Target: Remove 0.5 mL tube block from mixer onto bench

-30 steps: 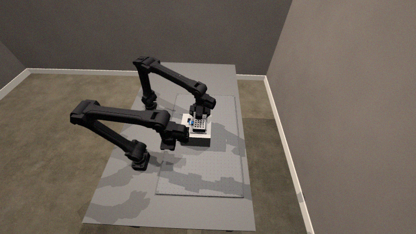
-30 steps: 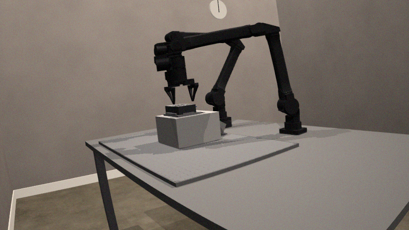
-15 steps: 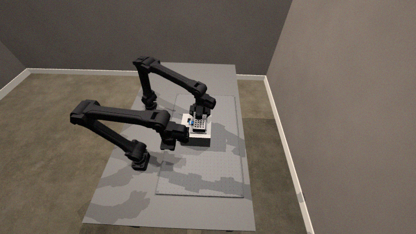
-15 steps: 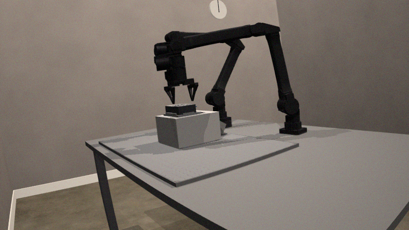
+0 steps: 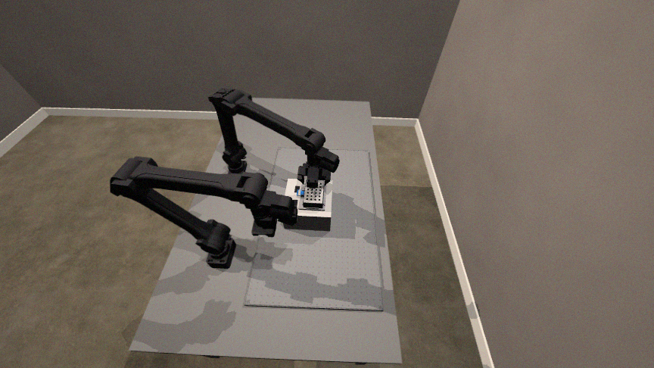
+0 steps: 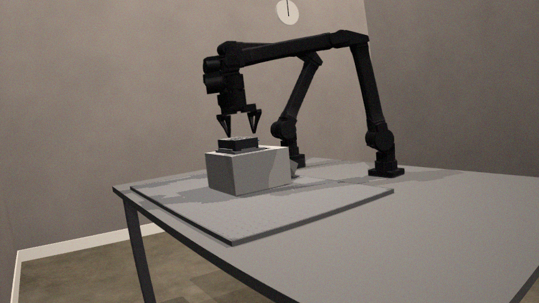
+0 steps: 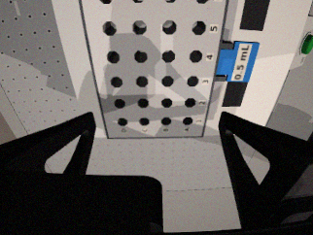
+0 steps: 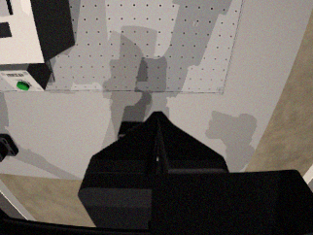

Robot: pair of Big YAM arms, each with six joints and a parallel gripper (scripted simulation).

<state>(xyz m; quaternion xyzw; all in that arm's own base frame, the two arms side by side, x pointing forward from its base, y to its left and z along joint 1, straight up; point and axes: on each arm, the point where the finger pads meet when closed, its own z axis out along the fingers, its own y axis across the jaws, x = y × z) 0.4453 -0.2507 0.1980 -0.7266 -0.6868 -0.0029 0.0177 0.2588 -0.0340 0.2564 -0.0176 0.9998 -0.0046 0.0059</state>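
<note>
The grey 0.5 mL tube block (image 5: 313, 195) (image 6: 237, 143) (image 7: 156, 73), with rows of round holes, sits flat on top of the white mixer (image 5: 315, 222) (image 6: 248, 171) (image 8: 15, 44). A blue tab marked 0.5 mL (image 5: 300, 192) (image 7: 240, 63) sticks out at the block's side. My left gripper (image 5: 314, 179) (image 6: 239, 124) (image 7: 156, 118) is open and empty. It hangs a little above the block with its fingers wider than the block. My right gripper (image 5: 264, 231) (image 8: 157, 118) is shut on nothing and is low over the bench beside the mixer.
The mixer stands on a perforated board (image 5: 319, 274) (image 6: 263, 214) (image 8: 146, 39) laid on the grey table (image 5: 191, 320) (image 6: 414, 244). A green button (image 7: 307, 44) (image 8: 21, 85) is on the mixer's face. Both arm bases stand along one long edge of the table.
</note>
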